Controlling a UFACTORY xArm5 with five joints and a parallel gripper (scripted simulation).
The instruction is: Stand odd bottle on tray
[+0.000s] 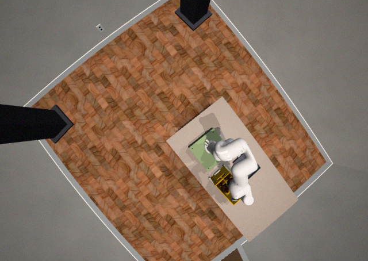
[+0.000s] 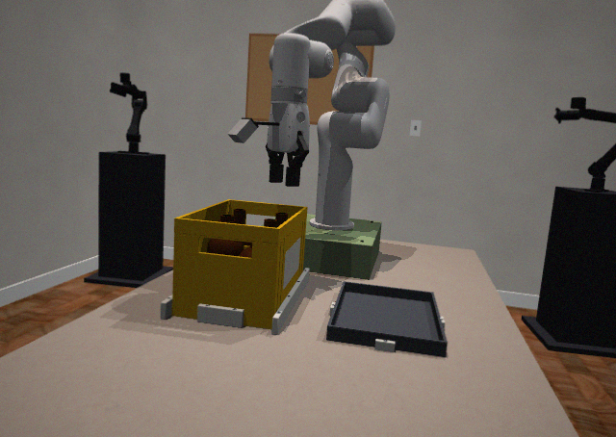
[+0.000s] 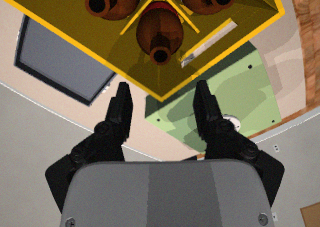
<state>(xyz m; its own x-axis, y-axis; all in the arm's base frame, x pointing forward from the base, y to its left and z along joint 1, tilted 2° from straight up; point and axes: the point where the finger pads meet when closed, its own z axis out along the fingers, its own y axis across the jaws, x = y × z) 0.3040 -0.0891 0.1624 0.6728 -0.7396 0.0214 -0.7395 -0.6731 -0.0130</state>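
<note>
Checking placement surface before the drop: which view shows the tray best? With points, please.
Exterior: the tray (image 1: 256,172) (image 2: 385,313) (image 3: 65,62) shows all four walls and its bare inside. Top: mostly hidden under the arm. Wrist: partly covered by the crate (image 1: 233,204) (image 2: 223,278) (image 3: 80,42).

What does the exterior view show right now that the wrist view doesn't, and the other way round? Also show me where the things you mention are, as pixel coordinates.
Only exterior: the arm (image 2: 332,189) on its green base, two black pedestals (image 2: 131,218) (image 2: 581,268), and the crate's outer walls with grey blocks (image 2: 220,315) against them.

Only wrist: the crate's inside from above, with yellow dividers and the shoulders of three bottles (image 3: 160,29); also bolt holes in the pincer's housing.

Both: the yellow crate (image 2: 223,278) (image 3: 85,46), the dark tray (image 2: 385,315) (image 3: 65,62) with no bottle on it, the green base (image 2: 338,258) (image 3: 250,94), and the open pincer (image 2: 284,175) (image 3: 162,92), nothing between its fingers.
</note>
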